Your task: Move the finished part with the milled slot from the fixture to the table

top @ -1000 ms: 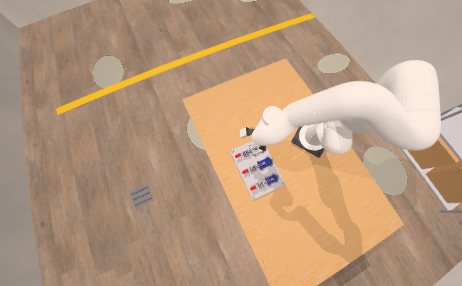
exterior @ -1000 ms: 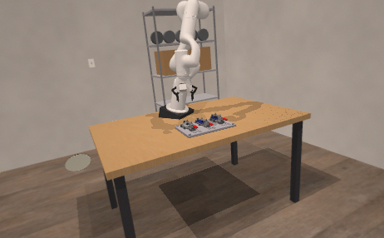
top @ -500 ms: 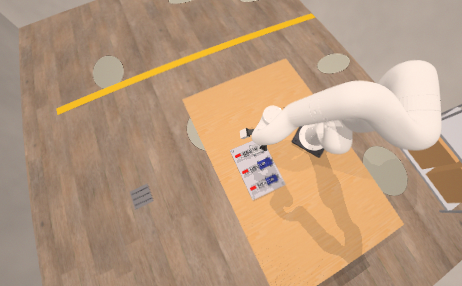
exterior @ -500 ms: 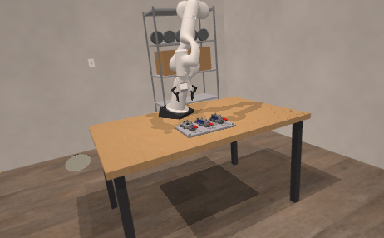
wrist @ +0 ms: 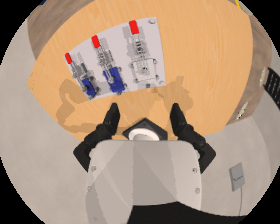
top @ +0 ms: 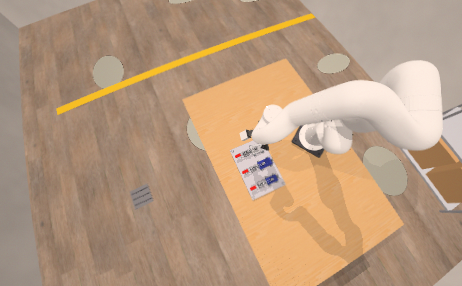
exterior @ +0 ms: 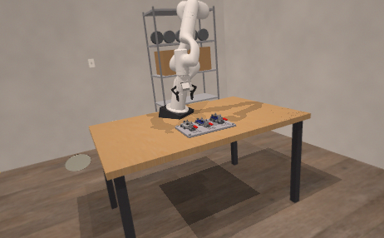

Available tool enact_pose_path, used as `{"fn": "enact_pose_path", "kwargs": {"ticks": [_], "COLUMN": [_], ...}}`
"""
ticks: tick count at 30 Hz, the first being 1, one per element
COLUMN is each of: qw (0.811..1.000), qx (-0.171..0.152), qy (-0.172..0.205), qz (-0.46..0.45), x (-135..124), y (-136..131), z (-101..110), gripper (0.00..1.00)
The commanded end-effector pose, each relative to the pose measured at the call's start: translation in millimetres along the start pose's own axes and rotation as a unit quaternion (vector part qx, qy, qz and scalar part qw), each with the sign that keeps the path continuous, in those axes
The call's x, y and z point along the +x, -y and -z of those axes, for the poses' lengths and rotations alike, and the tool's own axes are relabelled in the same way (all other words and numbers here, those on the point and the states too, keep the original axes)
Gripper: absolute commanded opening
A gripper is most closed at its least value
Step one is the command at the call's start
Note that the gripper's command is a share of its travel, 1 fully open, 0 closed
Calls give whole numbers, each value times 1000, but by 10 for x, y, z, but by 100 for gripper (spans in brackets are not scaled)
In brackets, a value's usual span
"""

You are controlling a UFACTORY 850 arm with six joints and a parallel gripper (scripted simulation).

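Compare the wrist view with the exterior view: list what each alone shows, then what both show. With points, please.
Wrist only: a grey wall box with a cable (wrist: 237,177).

Exterior only: the shelf rack (exterior: 150,62) and the table's black legs (exterior: 297,162).

Both: the fixture plate (exterior: 192,134) (wrist: 122,40) with two blue blanks (exterior: 199,121) (wrist: 114,80), its red-tipped clamps, and the open fingers (exterior: 177,96).

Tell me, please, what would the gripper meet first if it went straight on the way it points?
Probably the table, beside the fixture plate, though depth is unclear and the plate's edge could come first.
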State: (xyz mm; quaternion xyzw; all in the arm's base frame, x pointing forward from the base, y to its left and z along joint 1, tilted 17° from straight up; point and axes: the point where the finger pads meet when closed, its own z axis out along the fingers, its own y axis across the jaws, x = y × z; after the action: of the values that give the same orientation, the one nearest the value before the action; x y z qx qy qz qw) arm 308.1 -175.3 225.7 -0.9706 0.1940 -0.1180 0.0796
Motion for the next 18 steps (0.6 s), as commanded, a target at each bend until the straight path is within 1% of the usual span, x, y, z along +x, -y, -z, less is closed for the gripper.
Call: {"fn": "enact_pose_path", "kwargs": {"ticks": [1, 4, 5, 7, 9, 12, 18], "qw": [1000, 1000, 1000, 1000, 998, 996, 995], "qx": [1, 1, 1, 1, 2, 2, 3], "qy": [-1, -1, -2, -2, -3, -4, -5], "qz": [1, 1, 24, 24, 60, 91, 99], "x": [7, 7, 7, 7, 6, 5, 5], "y": [-1, -1, -4, -4, -8, -11, -12], "z": [5, 5, 18, 18, 37, 54, 58], "gripper": [100, 100, 100, 100, 100, 100, 100]}}
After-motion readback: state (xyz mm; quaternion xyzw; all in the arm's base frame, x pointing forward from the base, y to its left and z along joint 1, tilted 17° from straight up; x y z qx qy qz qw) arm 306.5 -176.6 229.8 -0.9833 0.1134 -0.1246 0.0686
